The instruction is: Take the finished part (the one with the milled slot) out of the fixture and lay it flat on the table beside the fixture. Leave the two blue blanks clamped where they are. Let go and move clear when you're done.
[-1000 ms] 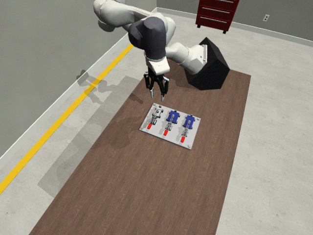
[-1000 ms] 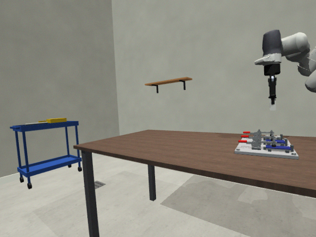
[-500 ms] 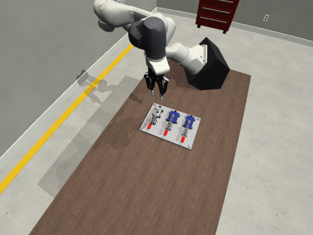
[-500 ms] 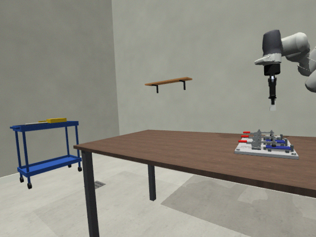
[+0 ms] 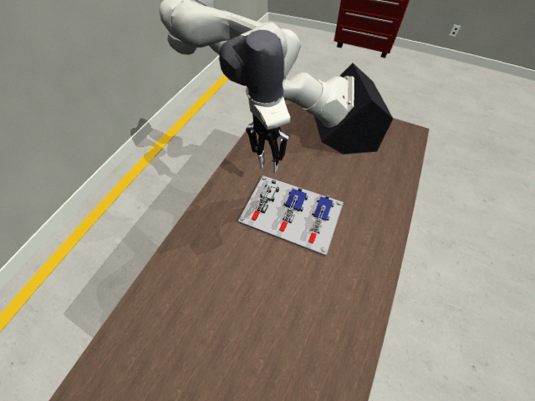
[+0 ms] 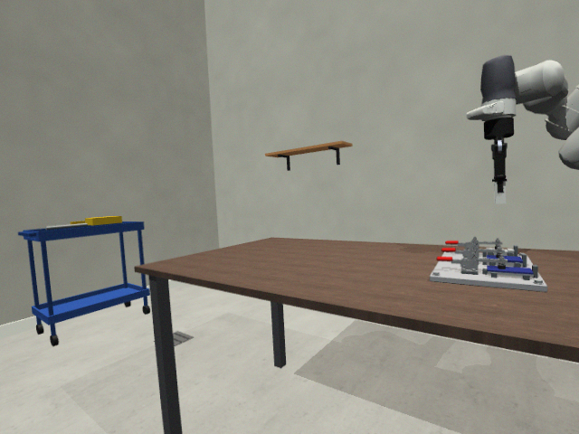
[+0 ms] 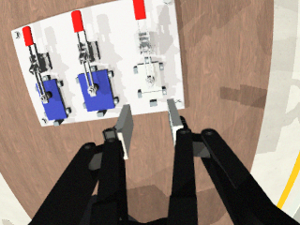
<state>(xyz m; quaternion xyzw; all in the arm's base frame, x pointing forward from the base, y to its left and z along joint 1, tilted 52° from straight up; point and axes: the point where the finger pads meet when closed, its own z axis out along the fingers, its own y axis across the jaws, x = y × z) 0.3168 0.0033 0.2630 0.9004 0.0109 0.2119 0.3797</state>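
The grey fixture plate (image 5: 298,237) (image 6: 490,282) (image 7: 161,28) lies on the table with three toggle clamps. The pale part (image 5: 272,193) (image 7: 144,75) sits at the station nearest the yellow floor line, under its clamp's arm; its slot cannot be made out. One blue blank (image 5: 301,201) (image 7: 103,94) is in the middle station and another blue blank (image 5: 328,205) (image 7: 57,100) in the far one, both under clamp arms. My gripper (image 5: 268,169) (image 6: 499,202) (image 7: 149,112) is partly open and empty, high above the table beyond the plate's edge on the pale part's side.
Red clamp handles (image 5: 255,215) (image 7: 139,9) point away from the gripper. Small stop posts stand around each station. The brown table (image 5: 242,311) (image 6: 327,280) extends around the fixture. The black robot base (image 5: 363,124) stands at the table's back. A blue cart (image 6: 89,301) is away from the table.
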